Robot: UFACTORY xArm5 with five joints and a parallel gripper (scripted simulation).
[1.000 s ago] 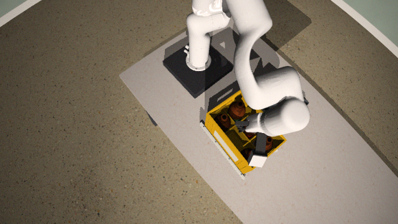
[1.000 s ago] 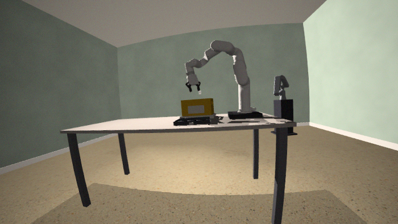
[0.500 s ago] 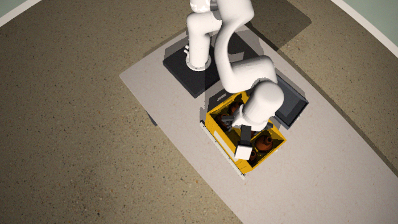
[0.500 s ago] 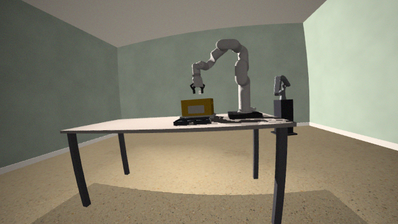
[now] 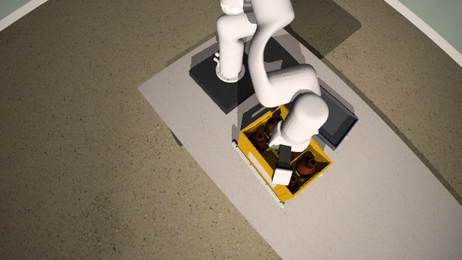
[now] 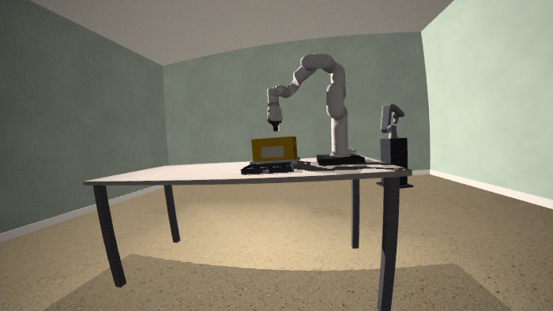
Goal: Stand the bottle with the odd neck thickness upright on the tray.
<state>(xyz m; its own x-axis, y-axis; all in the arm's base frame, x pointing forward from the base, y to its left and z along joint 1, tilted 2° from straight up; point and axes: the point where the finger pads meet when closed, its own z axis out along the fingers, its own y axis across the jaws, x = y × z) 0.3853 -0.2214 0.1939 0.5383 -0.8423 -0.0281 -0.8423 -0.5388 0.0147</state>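
A yellow crate stands on the table, and it also shows in the side view (image 6: 274,148). Several brown bottles stand in its cells; I can see one at the left (image 5: 260,138), one at the back (image 5: 272,124) and one at the right (image 5: 306,165). My wrist (image 5: 298,127) hangs over the middle of the crate and hides the cells below it. In the side view my gripper (image 6: 275,127) points straight down a little above the crate's top edge. Its fingers are shut with nothing between them. The dark tray (image 5: 337,121) lies right beside the crate and is partly hidden by my arm.
My base (image 5: 228,78) stands on a black plate behind the crate. A black post with a small grey device (image 6: 392,136) stands at the table's right edge. The table edge runs close along the crate's labelled side.
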